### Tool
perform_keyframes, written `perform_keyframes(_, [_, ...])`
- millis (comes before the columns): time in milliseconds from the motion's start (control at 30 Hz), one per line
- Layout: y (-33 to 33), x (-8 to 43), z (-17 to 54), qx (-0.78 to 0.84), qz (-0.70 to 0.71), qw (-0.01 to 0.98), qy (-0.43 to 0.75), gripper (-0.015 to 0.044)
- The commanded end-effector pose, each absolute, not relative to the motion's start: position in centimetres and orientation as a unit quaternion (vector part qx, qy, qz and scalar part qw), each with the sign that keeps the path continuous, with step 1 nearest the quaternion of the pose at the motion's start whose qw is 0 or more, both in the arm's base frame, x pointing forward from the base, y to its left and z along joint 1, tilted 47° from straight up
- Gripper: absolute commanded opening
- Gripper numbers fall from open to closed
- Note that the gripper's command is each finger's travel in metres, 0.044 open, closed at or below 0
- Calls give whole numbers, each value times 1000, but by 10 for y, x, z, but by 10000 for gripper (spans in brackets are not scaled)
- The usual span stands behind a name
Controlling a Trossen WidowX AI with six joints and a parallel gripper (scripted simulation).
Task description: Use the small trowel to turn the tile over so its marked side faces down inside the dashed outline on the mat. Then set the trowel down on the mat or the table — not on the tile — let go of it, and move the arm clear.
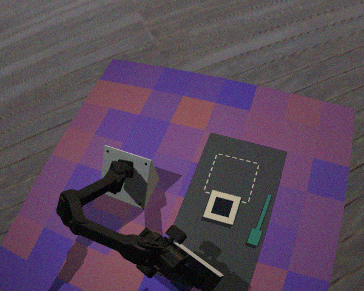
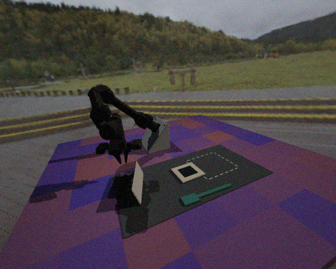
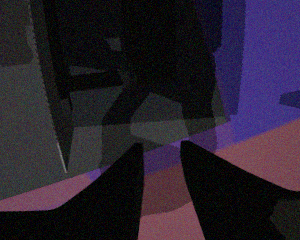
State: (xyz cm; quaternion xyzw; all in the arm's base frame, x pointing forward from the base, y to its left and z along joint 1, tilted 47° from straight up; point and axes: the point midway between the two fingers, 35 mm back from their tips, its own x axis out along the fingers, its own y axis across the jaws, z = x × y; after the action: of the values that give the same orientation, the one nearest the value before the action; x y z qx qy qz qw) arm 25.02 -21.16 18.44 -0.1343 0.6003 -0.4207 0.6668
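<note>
The gripper [image 1: 184,263] [image 2: 123,162] [image 3: 161,150] is partly open, with nothing between its pointed black fingers. The square tile [image 1: 222,207] [image 2: 187,171], cream border around dark centre, lies flat, mostly outside the dashed outline [image 1: 237,158] [image 2: 223,159]. The green trowel [image 1: 254,237] [image 2: 190,199], thin-handled, lies on the grey mat [image 1: 248,143] [image 2: 249,170] [image 3: 20,150].

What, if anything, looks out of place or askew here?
Nothing looks damaged. The tile lies flat, mostly outside the dashed outline; the trowel rests on the mat.
</note>
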Motion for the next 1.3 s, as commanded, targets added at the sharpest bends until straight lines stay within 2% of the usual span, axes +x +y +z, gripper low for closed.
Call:
perform_keyframes(0, [-211,251,176,-136,-421,663,604,100])
perform_keyframes(1267, [-172,280,118,-139,-418,661,607,100])
